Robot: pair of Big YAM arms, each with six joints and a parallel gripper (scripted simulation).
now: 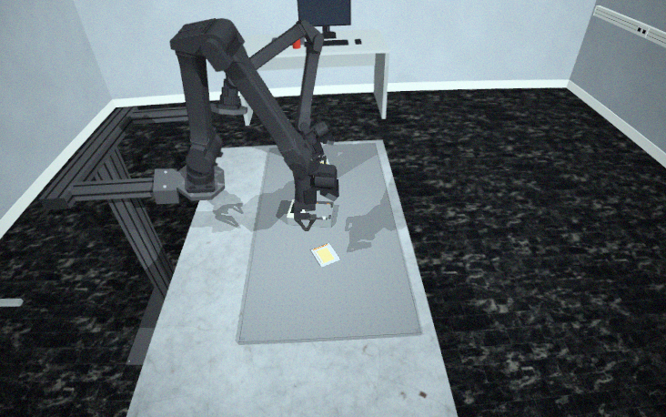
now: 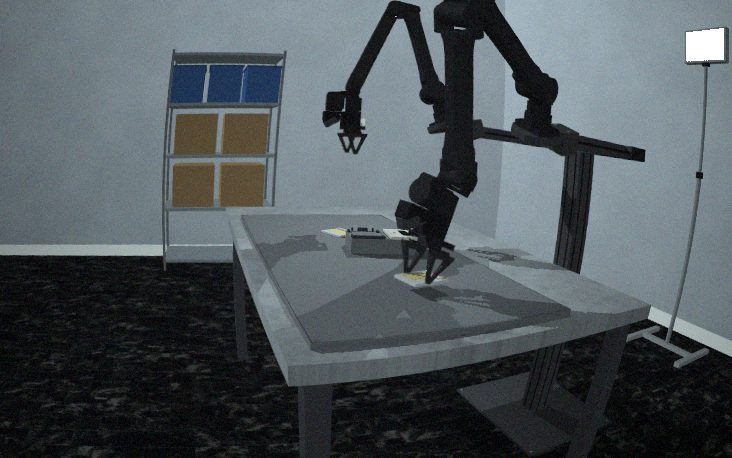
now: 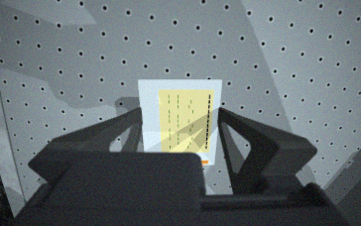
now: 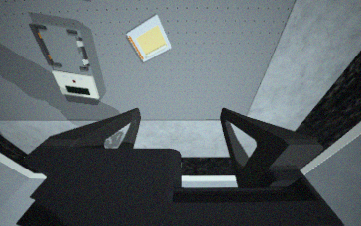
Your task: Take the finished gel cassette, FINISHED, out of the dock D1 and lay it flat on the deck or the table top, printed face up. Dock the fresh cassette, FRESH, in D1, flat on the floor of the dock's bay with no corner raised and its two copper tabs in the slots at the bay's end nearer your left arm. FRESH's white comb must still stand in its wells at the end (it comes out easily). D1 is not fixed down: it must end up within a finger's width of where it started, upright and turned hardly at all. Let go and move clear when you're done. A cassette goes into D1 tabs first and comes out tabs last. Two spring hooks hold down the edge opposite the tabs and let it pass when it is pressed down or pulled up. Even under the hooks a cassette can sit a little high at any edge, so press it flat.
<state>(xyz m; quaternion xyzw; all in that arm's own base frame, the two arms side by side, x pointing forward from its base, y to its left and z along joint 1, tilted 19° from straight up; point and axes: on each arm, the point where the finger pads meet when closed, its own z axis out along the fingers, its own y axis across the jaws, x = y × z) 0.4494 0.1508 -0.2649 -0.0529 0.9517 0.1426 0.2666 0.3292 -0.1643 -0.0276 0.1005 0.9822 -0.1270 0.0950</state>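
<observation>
1. Finished cassette (image 2: 408, 277) (image 3: 185, 119): printed face up, out of the dock, at the side of the dock opposite the fresh cassette. Whether its underside touches the deck cannot be told.
2. Left gripper (image 2: 417, 277) (image 3: 180, 110): jaws clamped on the finished cassette, one finger along each of two opposite edges.
3. Left arm (image 1: 309, 78) (image 2: 458, 108): descends steeply from a high elbow; the wrist leans a little, with the fingers directed down at the deck.
4. Dock (image 1: 321, 222) (image 2: 372, 245) (image 4: 74, 79): upright on the deck, between the two cassettes; its bay holds no cassette.
5. Fresh cassette (image 1: 325, 255) (image 2: 334, 232) (image 4: 150, 39): on the deck near the dock, yellow face up, turned at an angle to it.
6. Right gripper (image 1: 306, 228) (image 2: 352, 151) (image 4: 180, 110): jaws wide apart, with nothing between them, high above the table.
7. Right arm (image 1: 260, 98) (image 2: 372, 48): bent at a raised elbow, its forearm sloping down to a wrist whose fingers point downward.
8. Deck (image 1: 328, 304) (image 2: 350, 324) (image 4: 208, 74): grey, perforated, laid on the pale table (image 1: 196, 304) (image 2: 307, 369) (image 4: 298, 59).
</observation>
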